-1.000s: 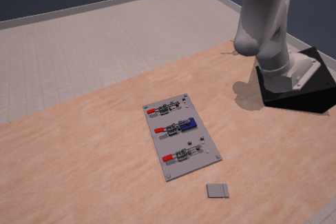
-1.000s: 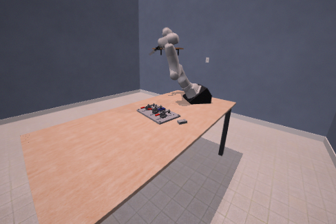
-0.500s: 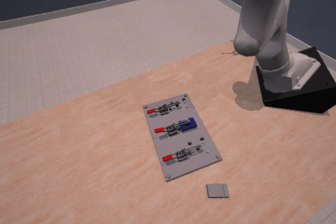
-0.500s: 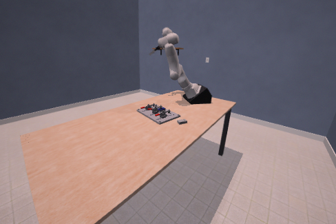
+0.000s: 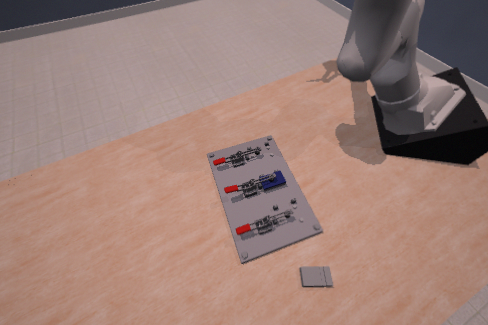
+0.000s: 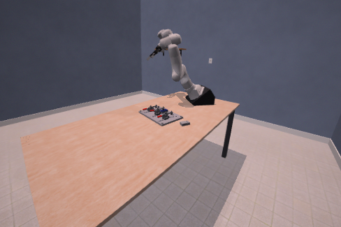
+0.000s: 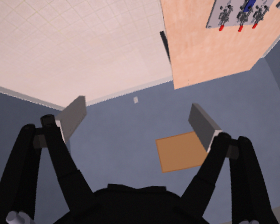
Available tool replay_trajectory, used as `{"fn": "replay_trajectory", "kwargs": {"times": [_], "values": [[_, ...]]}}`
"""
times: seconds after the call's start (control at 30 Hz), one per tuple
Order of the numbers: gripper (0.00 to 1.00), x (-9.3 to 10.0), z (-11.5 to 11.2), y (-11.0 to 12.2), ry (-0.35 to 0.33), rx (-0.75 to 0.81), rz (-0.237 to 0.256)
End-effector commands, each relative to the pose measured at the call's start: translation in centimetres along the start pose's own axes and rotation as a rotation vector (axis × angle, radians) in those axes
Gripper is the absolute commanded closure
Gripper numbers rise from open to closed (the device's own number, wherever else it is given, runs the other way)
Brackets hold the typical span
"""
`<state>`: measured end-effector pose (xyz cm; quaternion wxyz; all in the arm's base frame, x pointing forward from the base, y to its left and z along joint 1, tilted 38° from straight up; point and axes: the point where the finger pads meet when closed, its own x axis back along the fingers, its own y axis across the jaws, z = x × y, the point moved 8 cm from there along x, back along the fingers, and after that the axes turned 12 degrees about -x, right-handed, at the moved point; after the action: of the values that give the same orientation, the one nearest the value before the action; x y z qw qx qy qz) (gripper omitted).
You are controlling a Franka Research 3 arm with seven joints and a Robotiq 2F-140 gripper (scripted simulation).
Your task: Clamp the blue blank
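Observation:
A grey fixture plate (image 5: pixel 300 209) (image 6: pixel 154 116) lies on the table and carries three toggle clamps with red handles. The blue blank (image 5: pixel 276 179) (image 6: pixel 163 110) (image 7: pixel 249 2) sits in the middle nest, under that clamp's bar; its red handle (image 5: pixel 230 189) lies low, pointing away from the blank. The grey finished part (image 5: pixel 316 276) (image 6: pixel 184 123) lies flat on the table beyond the plate's near end, with a slot line near one end. My gripper (image 7: pixel 138 108) (image 6: pixel 152 54) is open and empty, high in the air, far above the table.
The arm's black base (image 5: pixel 440 119) (image 6: pixel 200 98) stands at the table's far right corner. The two outer nests (image 5: pixel 280 151) (image 5: pixel 295 214) hold no part; their clamps lie folded down. The table's edges show in the exterior view.

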<state>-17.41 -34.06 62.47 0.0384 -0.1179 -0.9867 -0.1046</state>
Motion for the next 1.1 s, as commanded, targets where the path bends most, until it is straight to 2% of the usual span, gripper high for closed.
{"fn": "replay_trajectory", "kwargs": {"times": [0.0,0.33,0.37,0.83,0.87,1.07], "values": [[0.0,-3.6,0.1,-0.4,0.082,0.087,-0.03],[0.0,-3.6,0.1,-0.4,0.082,0.087,-0.03],[0.0,-9.3,0.1,0.2,0.191,0.18,-0.107],[0.0,-9.3,0.1,0.2,0.191,0.18,-0.107],[0.0,-14.6,0.4,1.5,0.293,0.282,-0.185],[0.0,-14.6,0.4,1.5,0.293,0.282,-0.185]]}}
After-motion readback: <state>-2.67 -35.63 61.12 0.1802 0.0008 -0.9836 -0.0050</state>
